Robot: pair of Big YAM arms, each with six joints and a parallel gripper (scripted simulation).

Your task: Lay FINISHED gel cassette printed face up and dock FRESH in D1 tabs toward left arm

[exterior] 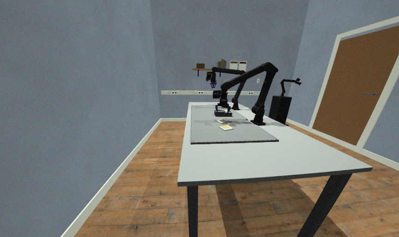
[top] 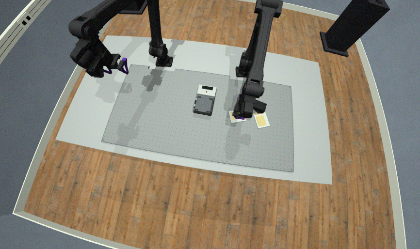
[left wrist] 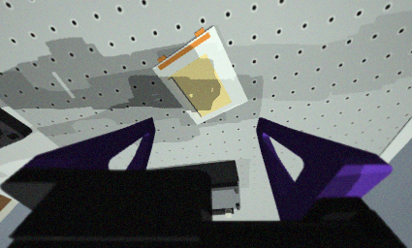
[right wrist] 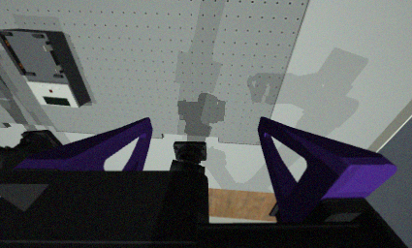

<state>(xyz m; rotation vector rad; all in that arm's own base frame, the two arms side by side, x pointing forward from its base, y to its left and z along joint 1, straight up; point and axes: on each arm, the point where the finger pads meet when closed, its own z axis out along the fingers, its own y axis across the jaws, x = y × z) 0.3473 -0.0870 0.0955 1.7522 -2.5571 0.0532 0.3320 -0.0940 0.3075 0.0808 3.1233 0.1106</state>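
Observation:
Dock D1 [top: 204,105] [exterior: 223,114] [right wrist: 36,55] stands upright with its bay empty. A cassette [top: 233,119] [exterior: 222,121] [left wrist: 223,92] lies flat beside it, yellow face up, copper tabs away from the dock. A second cassette [top: 261,120] [exterior: 226,127] lies flat farther off, also yellow face up. I cannot tell which is FRESH, or make out a comb. My left gripper [top: 238,108] [exterior: 222,111] [left wrist: 206,123] is open and empty above and dockward of the first cassette, which is turned between its fingers' lines. My right gripper [top: 119,73] [exterior: 213,87] [right wrist: 205,123] is open and empty, raised far off.
The perforated deck [top: 174,135] [exterior: 233,136] lies on the white table [top: 311,123] [exterior: 254,162]. The left arm reaches over the deck between dock and second cassette. The right arm hangs high past the deck's far end. Black pedestals stand off the table.

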